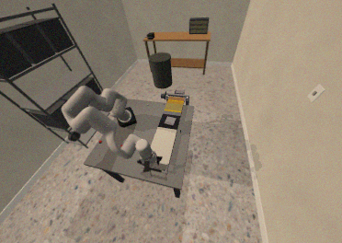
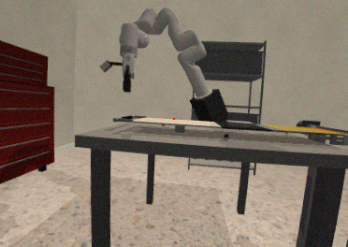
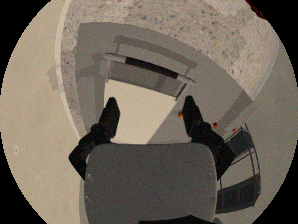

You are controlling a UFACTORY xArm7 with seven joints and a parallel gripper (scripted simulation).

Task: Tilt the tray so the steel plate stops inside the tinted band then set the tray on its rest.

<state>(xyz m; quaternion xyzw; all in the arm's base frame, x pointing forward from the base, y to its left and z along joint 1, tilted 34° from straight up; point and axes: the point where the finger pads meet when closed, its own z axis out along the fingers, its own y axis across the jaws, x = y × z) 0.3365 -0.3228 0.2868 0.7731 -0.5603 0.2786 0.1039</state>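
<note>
A long narrow tray lies on the grey table, running from the near edge to the far edge. Its near part is cream. A square steel plate lies flat on a dark patch at mid-length. The yellow tinted band is just beyond the plate, toward the far end. My gripper is open and empty, hanging well above the tray's near end, as the side view shows. In the wrist view the open fingers frame the tray's end bar far below.
The arm's black base sits on the table beside the tray. A dark cylinder bin and a wooden shelf table stand behind. A metal rack is at the left, a red tool cabinet off the near end.
</note>
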